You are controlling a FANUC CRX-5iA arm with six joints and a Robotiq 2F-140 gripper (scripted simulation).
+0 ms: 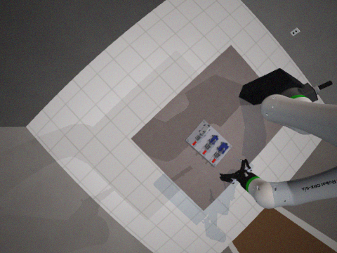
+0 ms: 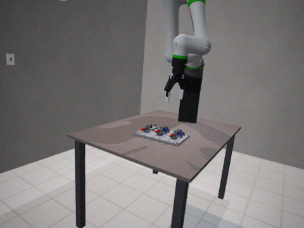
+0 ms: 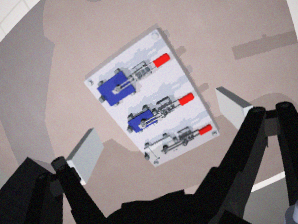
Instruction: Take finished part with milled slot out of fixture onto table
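Observation:
A white fixture plate (image 1: 218, 159) (image 2: 180, 141) (image 3: 136, 56) lies in the middle of the brown table (image 1: 165, 140) (image 2: 120, 142) (image 3: 220, 16). It holds three clamped parts in a row, each with a red clamp handle. The grey finished part (image 1: 201, 133) (image 2: 153, 127) (image 3: 164, 144) sits in one end nest. Two blue blanks (image 1: 213, 139) (image 1: 222, 147) (image 2: 164, 129) (image 2: 180, 133) (image 3: 116, 87) (image 3: 141, 120) sit in the other two nests. My gripper (image 1: 234, 171) (image 2: 174, 95) (image 3: 156, 119) is open and empty. It hangs high above the table, off to one side of the fixture.
The robot's black pedestal (image 1: 270, 86) (image 2: 190, 101) stands at the table's far edge behind the fixture. The table stands on a white tiled floor (image 1: 105, 88) (image 2: 47, 190).

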